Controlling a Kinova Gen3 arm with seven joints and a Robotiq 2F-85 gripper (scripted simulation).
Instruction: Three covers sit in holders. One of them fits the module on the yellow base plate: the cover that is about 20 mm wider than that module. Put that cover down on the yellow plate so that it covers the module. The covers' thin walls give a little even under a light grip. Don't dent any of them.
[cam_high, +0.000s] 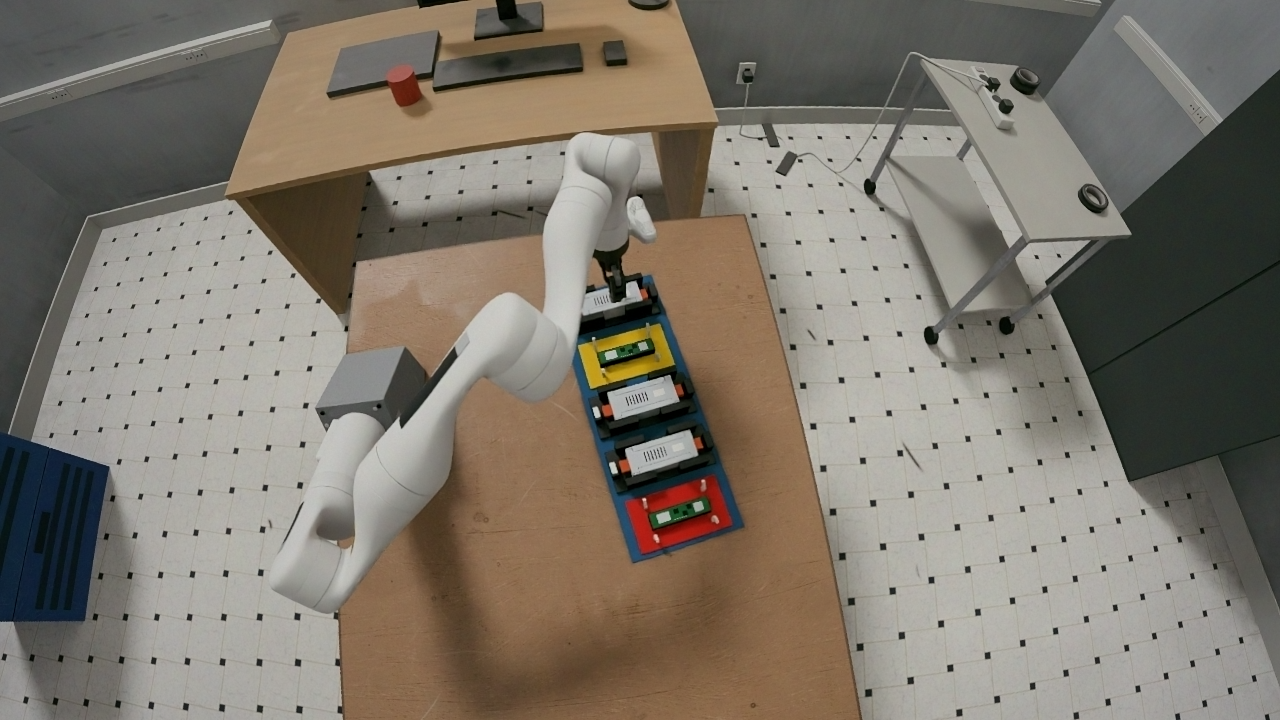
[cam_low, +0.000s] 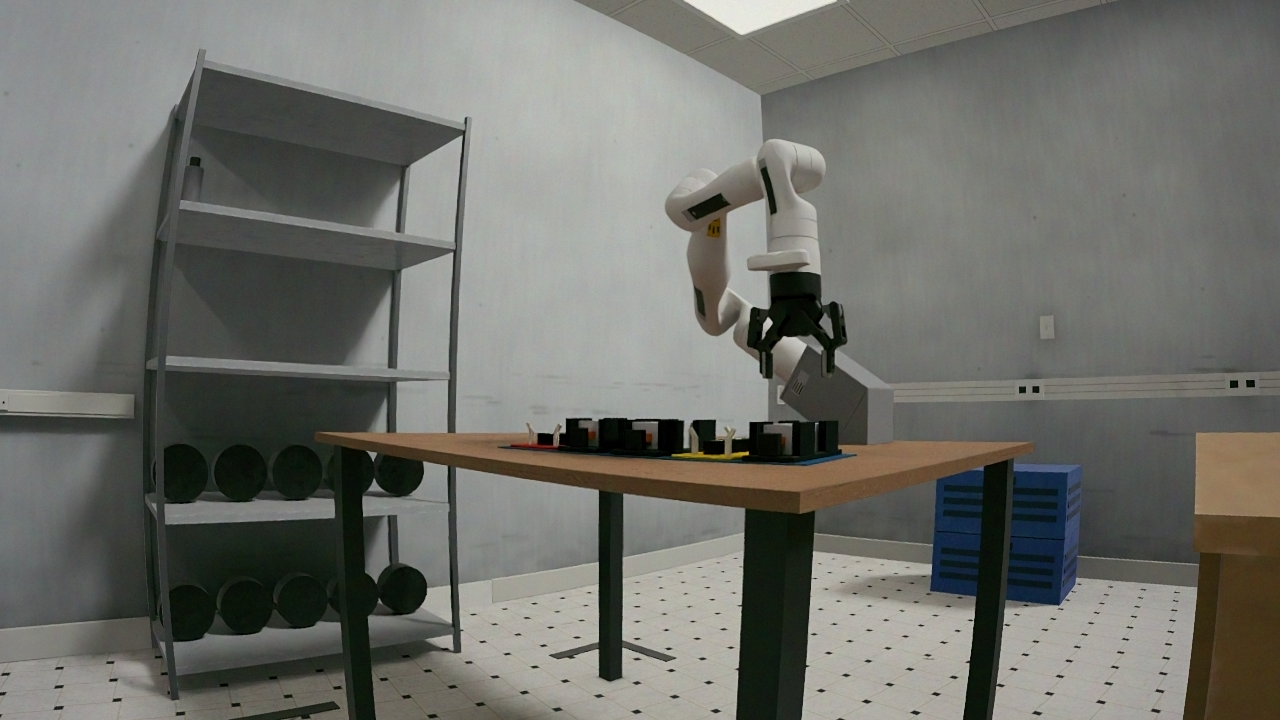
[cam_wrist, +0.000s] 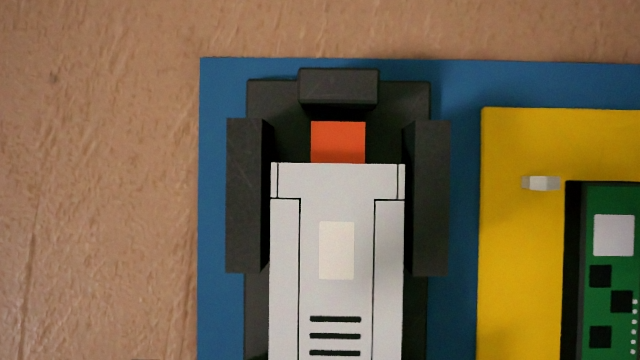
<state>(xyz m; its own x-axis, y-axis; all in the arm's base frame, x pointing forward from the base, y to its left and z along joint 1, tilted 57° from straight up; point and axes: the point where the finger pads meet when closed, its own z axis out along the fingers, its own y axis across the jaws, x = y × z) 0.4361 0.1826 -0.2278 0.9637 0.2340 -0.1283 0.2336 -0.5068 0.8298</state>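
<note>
My gripper (cam_high: 617, 294) (cam_low: 796, 371) is open and empty, high above the farthest holder. That holder (cam_wrist: 245, 195) carries a light grey cover (cam_high: 597, 300) (cam_wrist: 336, 185) with an orange end block showing. The wrist view shows dark walls on both sides of the cover; its lower end is cut off. The yellow plate (cam_high: 631, 369) (cam_wrist: 520, 275) lies beside it, with a green module (cam_high: 626, 351) (cam_wrist: 600, 305) uncovered between pale pegs. A middle cover (cam_high: 664, 390) and a nearer cover (cam_high: 635, 460) sit in their own holders. The fingertips are outside the wrist view.
A red plate (cam_high: 639, 524) with pegs and another green module (cam_high: 680, 514) is at the near end of the blue board (cam_high: 633, 546) (cam_wrist: 215, 200). The board lies on the brown table (cam_high: 537, 555) (cam_low: 626, 470). The holder walls and pegs stand up from it.
</note>
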